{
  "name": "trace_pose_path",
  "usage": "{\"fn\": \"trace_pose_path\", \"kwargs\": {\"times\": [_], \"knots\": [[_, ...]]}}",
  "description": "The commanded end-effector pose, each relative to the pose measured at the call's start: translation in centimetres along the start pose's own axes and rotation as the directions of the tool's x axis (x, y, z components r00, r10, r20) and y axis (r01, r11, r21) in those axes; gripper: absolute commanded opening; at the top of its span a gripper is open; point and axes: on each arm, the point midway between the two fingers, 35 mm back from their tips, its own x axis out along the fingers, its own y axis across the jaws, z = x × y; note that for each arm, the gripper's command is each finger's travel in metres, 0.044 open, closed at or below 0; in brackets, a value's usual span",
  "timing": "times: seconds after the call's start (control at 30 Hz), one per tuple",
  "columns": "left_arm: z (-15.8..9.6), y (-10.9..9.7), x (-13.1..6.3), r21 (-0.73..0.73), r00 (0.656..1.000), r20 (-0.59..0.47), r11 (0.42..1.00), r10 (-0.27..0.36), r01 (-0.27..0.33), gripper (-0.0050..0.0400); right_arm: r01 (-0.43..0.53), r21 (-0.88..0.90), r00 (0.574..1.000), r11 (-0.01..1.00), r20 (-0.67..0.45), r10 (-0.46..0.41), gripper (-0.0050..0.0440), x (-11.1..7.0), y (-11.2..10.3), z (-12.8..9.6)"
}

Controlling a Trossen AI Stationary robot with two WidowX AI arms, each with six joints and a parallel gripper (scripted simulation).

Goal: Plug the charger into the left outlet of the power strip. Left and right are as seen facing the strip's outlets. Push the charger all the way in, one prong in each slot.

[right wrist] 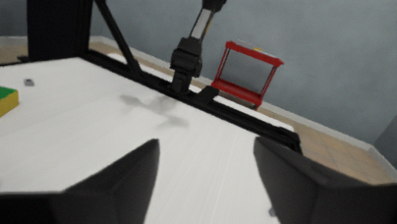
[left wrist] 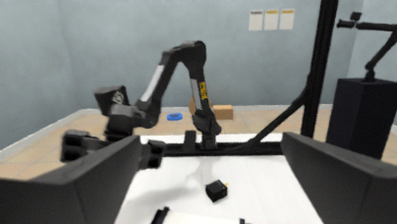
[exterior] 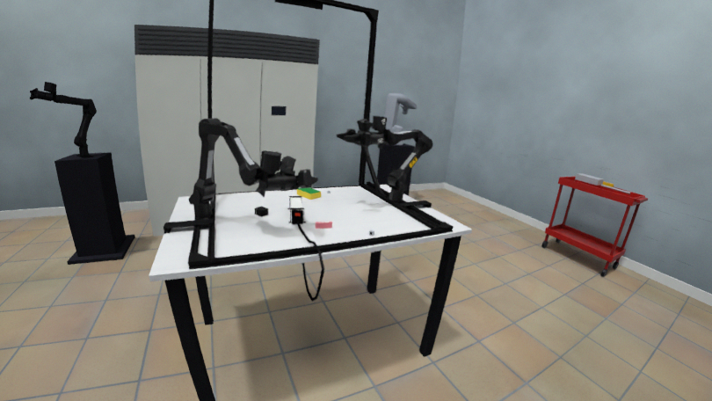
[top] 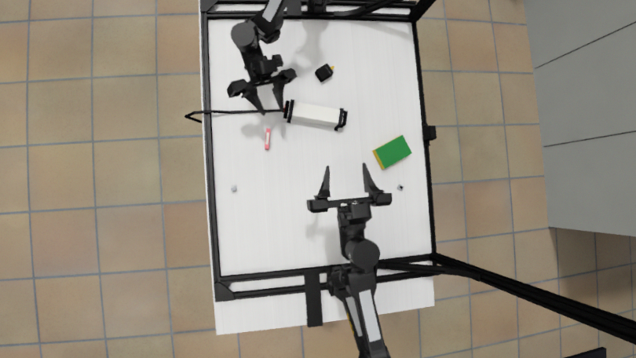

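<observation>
The black charger (top: pixel 323 72) (exterior: pixel 261 211) (left wrist: pixel 216 191) lies on the table, its brass-coloured prong side facing away from the power strip. The white power strip (top: pixel 316 115) (exterior: pixel 295 203) (left wrist: pixel 197 219) has black ends and a red switch at its cord end; its outlet slots cannot be made out. My right gripper (top: pixel 272 111) (right wrist: pixel 206 144) is partly open and empty, above the table by the strip's cord end, not at the charger. My left gripper (top: pixel 345 165) is wide open and empty, held high above the table on the strip's other side from the charger.
The black cord (top: pixel 240 111) runs from the strip over the table edge. A pink block (top: pixel 267 138) (exterior: pixel 323 225) lies near the strip. A green and yellow sponge (top: pixel 392 151) (exterior: pixel 308 193) (right wrist: pixel 7 102) and small grey cubes (top: pixel 234 188) (top: pixel 400 187) lie further off. A black frame (top: pixel 213 199) borders the table.
</observation>
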Motion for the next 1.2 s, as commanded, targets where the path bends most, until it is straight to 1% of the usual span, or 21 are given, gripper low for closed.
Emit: {"fn": "trace_pose_path", "kwargs": {"times": [0.0, 0.13, 0.2, 0.23, 0.27, 0.5, 0.7, 0.77, 0.83, 1.0, 1.17], "knots": [[2.3, 1.3, -1.2, 0.011, 0.999, 0.034, 1.000, -0.012, 0.012, 0.0400, 0.002, -0.108, 0.998, 0.994, -0.057, -0.008, 0.0136, 1.3, 0.4, 1.4], [2.6, 2.0, -1.8, 0.014, 0.999, 0.030, 1.000, -0.015, 0.014, 0.0400, -0.017, -0.141, 0.994, 0.990, -0.107, 0.002, 0.0040, 2.0, 1.3, 1.0], [2.6, 2.0, -1.8, 0.014, 0.999, 0.030, 1.000, -0.015, 0.014, 0.0400, -0.017, -0.141, 0.994, 0.990, -0.107, 0.002, 0.0040, 2.0, 1.3, 1.0], [2.7, 2.2, -2.0, 0.015, 0.999, 0.029, 1.000, -0.016, 0.015, 0.0400, -0.031, -0.131, 0.991, 0.991, -0.134, 0.014, 0.0016, 2.1, 1.8, 0.6], [2.9, 2.6, -2.4, 0.017, 1.000, 0.026, 1.000, -0.017, 0.017, 0.0400, -0.040, -0.167, 0.988, 0.985, -0.155, 0.014, 0.0000, 2.5, 2.2, 0.6], [3.6, 3.8, -4.0, 0.021, 1.000, 0.018, 1.000, -0.022, 0.022, 0.0400, -0.117, -0.252, 0.963, 0.961, -0.267, 0.047, 0.0000, 3.4, 4.4, -0.2], [4.1, 4.5, -5.4, 0.024, 1.000, 0.011, 0.999, -0.026, 0.026, 0.0400, -0.214, -0.318, 0.925, 0.924, -0.370, 0.087, 0.0000, 3.7, 6.7, -0.9], [4.1, 4.5, -5.4, 0.024, 1.000, 0.011, 0.999, -0.026, 0.026, 0.0400, -0.214, -0.318, 0.925, 0.924, -0.370, 0.087, 0.0000, 3.7, 6.7, -0.9], [4.4, 4.7, -6.1, 0.025, 1.000, 0.007, 0.999, -0.029, 0.028, 0.0400, -0.276, -0.338, 0.897, 0.900, -0.426, 0.115, 0.0000, 3.6, 8.0, -1.4], [4.8, 5.0, -7.6, 0.025, 0.999, 0.001, 0.999, -0.033, 0.033, 0.0400, -0.393, -0.394, 0.842, 0.831, -0.517, 0.153, -0.0002, 3.3, 10.1, -1.9], [5.3, 5.1, -8.9, 0.025, 0.999, -0.004, 0.999, -0.037, 0.037, 0.0400, -0.516, -0.424, 0.774, 0.744, -0.603, 0.193, -0.0004, 2.6, 12.3, -2.4]]}}
